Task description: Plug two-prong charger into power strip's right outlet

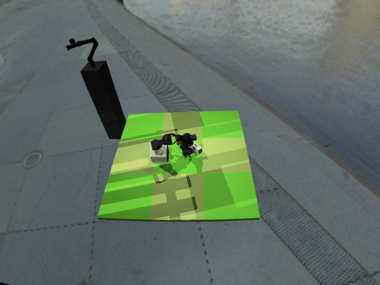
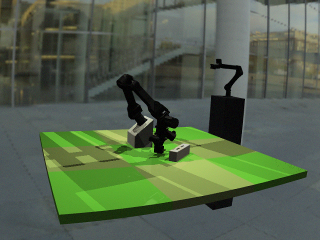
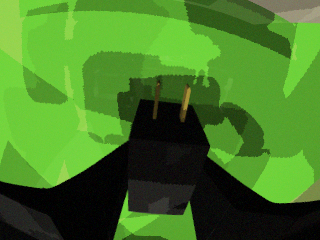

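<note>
The black two-prong charger [image 3: 169, 162] is between the fingers of my gripper [image 3: 160, 150] [image 2: 158, 151] [image 1: 187, 153], which is shut on it. Its two brass prongs [image 3: 185, 103] point away from the wrist camera, free of any outlet, with green table top behind them. The white power strip [image 1: 197, 149] [image 2: 179, 152] lies on the table, close beside the gripper, with dark outlet openings on its top. In the exterior view the gripper points down, low over the table, left of the strip. The charger cannot be told from the dark fingers in the top and exterior views. The strip does not show in the wrist view.
The arm's grey-white wedge-shaped base block [image 1: 159, 157] [image 2: 140, 138] stands on the green patterned table [image 1: 230, 190] [image 2: 116, 193], on the other side of the gripper from the strip. A second black arm [image 1: 94, 48] [image 2: 236, 73] stands on a tall black pillar [image 1: 103, 98] [image 2: 227, 116] beyond the table edge.
</note>
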`<state>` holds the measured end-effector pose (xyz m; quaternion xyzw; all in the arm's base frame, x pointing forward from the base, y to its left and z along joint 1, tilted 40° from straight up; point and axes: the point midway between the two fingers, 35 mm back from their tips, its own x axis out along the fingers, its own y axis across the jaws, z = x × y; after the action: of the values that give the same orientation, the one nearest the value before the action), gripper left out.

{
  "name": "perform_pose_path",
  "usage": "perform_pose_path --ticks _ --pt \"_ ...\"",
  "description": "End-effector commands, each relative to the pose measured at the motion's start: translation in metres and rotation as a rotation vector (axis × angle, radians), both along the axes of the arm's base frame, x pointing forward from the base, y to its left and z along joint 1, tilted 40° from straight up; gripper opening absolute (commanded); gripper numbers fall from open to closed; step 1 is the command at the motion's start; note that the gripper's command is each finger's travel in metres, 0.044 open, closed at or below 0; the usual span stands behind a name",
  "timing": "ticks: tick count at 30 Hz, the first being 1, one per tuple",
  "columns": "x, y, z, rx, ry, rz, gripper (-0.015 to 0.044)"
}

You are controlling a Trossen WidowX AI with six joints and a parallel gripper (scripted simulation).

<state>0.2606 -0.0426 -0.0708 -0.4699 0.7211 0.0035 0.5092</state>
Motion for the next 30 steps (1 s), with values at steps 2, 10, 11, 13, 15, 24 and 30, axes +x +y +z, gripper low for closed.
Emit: perform_pose_path --ticks 2,10,11,13,15,24,30 --pt "0.007 0.001 -0.001 -0.002 -0.012 -0.007 0.0000" --pt "0.015 0.005 -0.004 -0.002 -0.017 -0.013 0.0000" --pt "0.016 0.005 -0.005 -0.002 -0.018 -0.014 0.0000" --pt "0.018 0.006 -0.005 -0.002 -0.019 -0.015 0.0000" --pt "0.020 0.007 -0.006 -0.002 -0.021 -0.017 0.0000" --pt "0.028 0.010 -0.010 -0.003 -0.027 -0.023 0.0000" --pt "0.034 0.013 -0.013 -0.003 -0.030 -0.027 0.0000"
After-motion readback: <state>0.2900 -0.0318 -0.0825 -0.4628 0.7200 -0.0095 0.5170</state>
